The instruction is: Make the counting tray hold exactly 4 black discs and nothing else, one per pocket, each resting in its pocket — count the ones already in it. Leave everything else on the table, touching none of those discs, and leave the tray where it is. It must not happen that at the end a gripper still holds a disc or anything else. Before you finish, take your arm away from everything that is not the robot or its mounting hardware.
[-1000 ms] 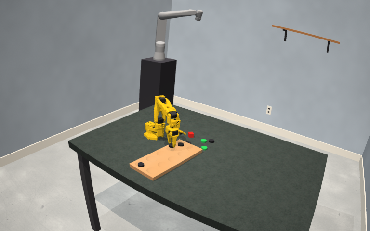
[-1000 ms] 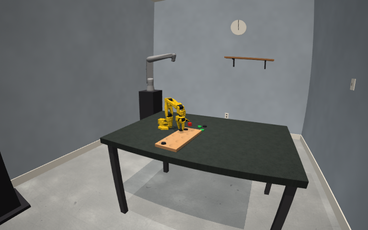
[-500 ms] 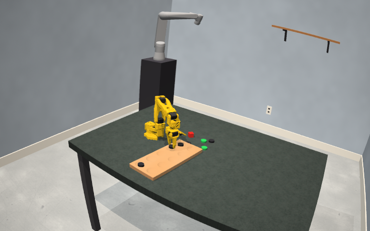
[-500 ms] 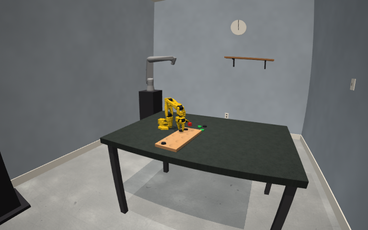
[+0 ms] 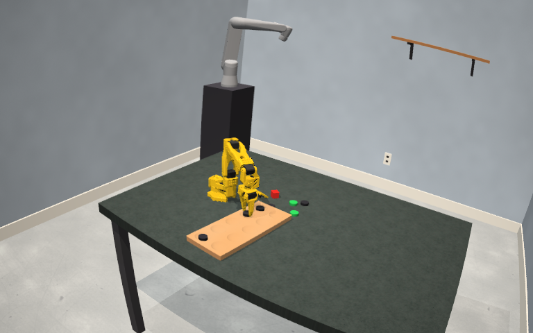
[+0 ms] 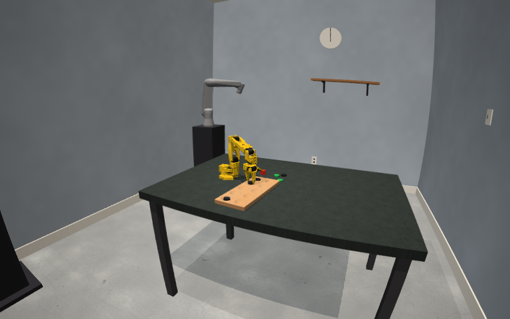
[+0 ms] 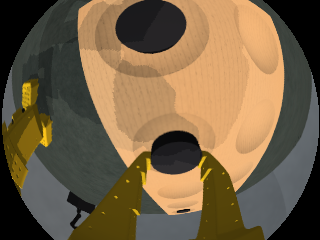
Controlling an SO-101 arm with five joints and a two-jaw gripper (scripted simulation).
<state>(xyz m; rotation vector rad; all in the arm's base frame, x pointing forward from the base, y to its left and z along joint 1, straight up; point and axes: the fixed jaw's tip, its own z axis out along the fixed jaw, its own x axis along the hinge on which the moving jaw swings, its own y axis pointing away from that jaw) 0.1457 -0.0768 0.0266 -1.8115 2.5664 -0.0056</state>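
Note:
The wooden counting tray [image 5: 239, 231] lies on the dark table in front of the yellow arm. My gripper [image 5: 246, 211] is shut on a black disc [image 7: 176, 152] and holds it low over a pocket at the tray's far end, near the arm. A second black disc [image 5: 259, 208] rests in a pocket at that far end; it also shows in the wrist view [image 7: 151, 26]. A third black disc [image 5: 202, 236] rests in a pocket at the tray's near left corner. One black disc [image 5: 304, 202] lies on the table to the right of the tray.
Two green discs [image 5: 293, 202] [image 5: 294, 212] lie on the table just off the tray's far right end, next to the loose black disc. A small red cube [image 5: 274, 193] sits behind them. A grey arm on a black pedestal [image 5: 227, 117] stands behind the table.

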